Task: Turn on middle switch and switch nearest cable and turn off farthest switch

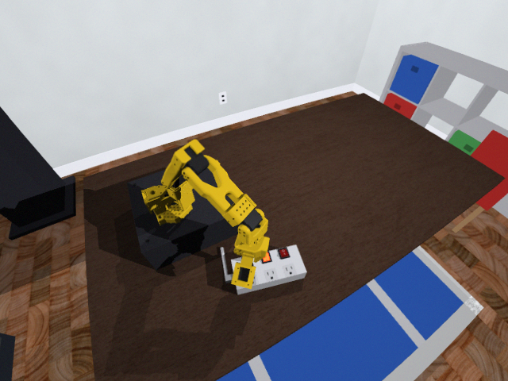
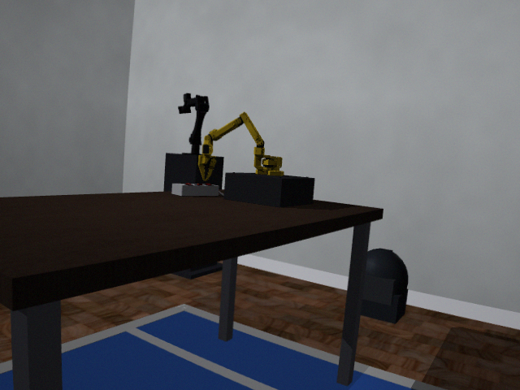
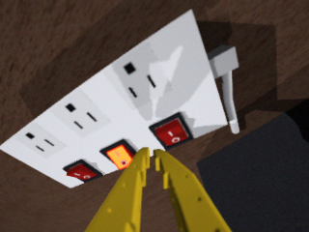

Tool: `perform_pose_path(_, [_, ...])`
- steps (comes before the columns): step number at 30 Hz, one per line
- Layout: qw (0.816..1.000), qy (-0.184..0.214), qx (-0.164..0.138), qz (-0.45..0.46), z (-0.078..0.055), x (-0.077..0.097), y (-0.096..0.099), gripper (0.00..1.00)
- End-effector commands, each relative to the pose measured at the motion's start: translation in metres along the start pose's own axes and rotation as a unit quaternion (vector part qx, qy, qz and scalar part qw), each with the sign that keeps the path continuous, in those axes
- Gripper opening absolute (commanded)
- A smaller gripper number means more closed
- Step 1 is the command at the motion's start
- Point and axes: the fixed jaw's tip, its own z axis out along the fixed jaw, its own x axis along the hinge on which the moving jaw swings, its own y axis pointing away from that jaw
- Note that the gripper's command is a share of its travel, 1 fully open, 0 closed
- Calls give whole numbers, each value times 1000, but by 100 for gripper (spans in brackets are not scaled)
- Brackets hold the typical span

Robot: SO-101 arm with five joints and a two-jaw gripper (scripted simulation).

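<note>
A white power strip (image 3: 116, 111) lies right way up on the dark table, with three sockets and three rocker switches. Its grey cable (image 3: 231, 94) leaves the right end in the wrist view. The middle switch (image 3: 119, 156) glows orange. The switch nearest the cable (image 3: 171, 131) is dark red and unlit. The switch farthest from the cable (image 3: 83, 170) is also dark red and unlit. My yellow gripper (image 3: 150, 156) is shut and empty, its tips hovering between the middle switch and the cable-end switch. In the top view the strip (image 1: 268, 271) lies under my wrist (image 1: 250, 246).
A black base block (image 1: 172, 221) carrying my arm stands just behind the strip. A shelf with coloured bins (image 1: 443, 98) is at the far right. A red chair (image 1: 490, 167) stands by the table's right edge. The table's front edge is near the strip.
</note>
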Motion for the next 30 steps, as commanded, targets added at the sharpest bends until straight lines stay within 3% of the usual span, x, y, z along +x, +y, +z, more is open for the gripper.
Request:
perform_pose_path(1, [1000, -3, -10, 20, -2, -6, -7, 0])
perform_pose_path(30, [1000, -3, -10, 29, -6, -8, -12, 0])
